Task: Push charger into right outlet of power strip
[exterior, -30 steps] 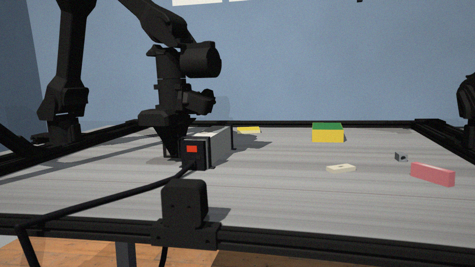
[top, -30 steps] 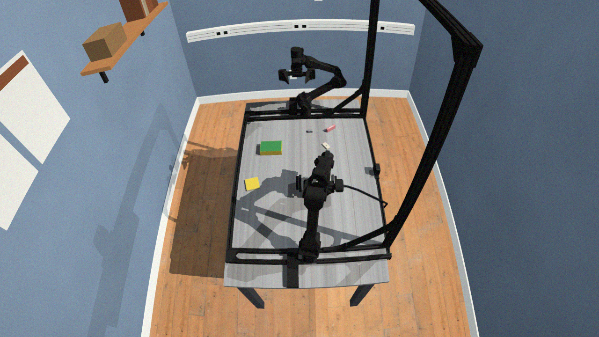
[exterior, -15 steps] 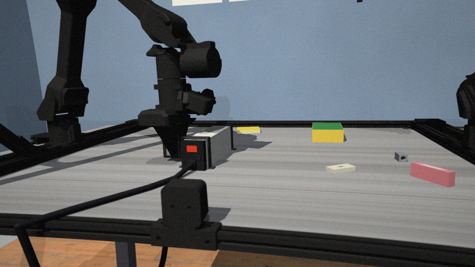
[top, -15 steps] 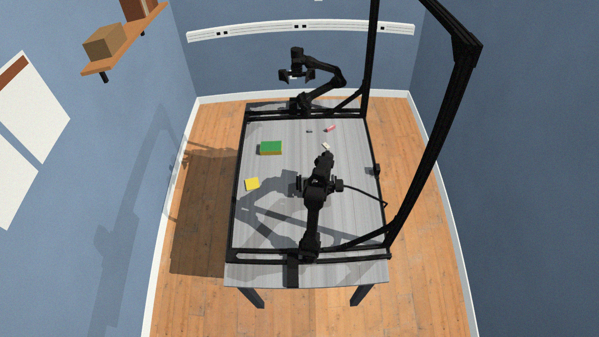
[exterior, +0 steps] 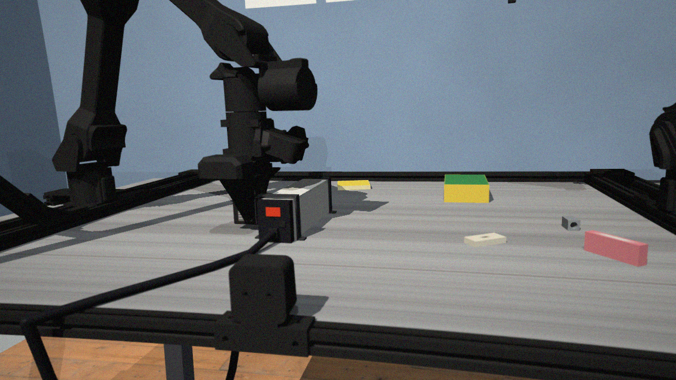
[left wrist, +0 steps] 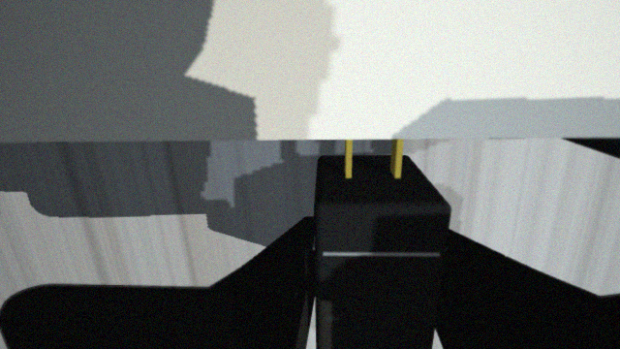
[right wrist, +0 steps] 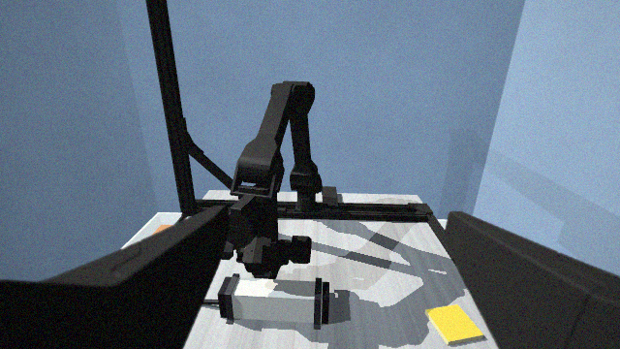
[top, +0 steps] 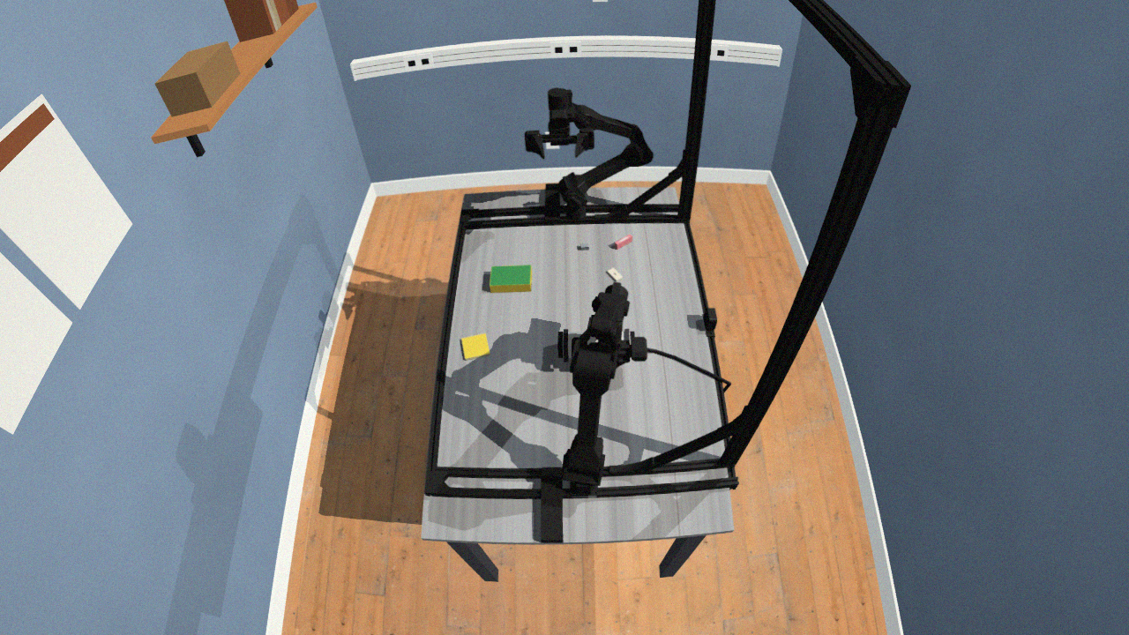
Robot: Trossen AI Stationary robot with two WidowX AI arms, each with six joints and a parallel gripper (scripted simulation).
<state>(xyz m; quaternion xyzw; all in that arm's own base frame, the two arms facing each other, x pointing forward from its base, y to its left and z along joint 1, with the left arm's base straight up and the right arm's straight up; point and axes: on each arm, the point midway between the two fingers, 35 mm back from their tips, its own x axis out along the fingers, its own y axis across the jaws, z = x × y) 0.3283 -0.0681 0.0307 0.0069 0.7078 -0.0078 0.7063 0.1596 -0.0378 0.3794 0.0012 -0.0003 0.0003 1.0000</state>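
Tightly gripped by the left gripper, the charger is held just beside the strip, its prongs pointed toward it. The prong tips are hidden by the strip's edge; whether any slot has been entered cannot be told. The right gripper is held open and empty, well apart from the strip. A yellow pad is seen beyond the strip's end opposite the cable.
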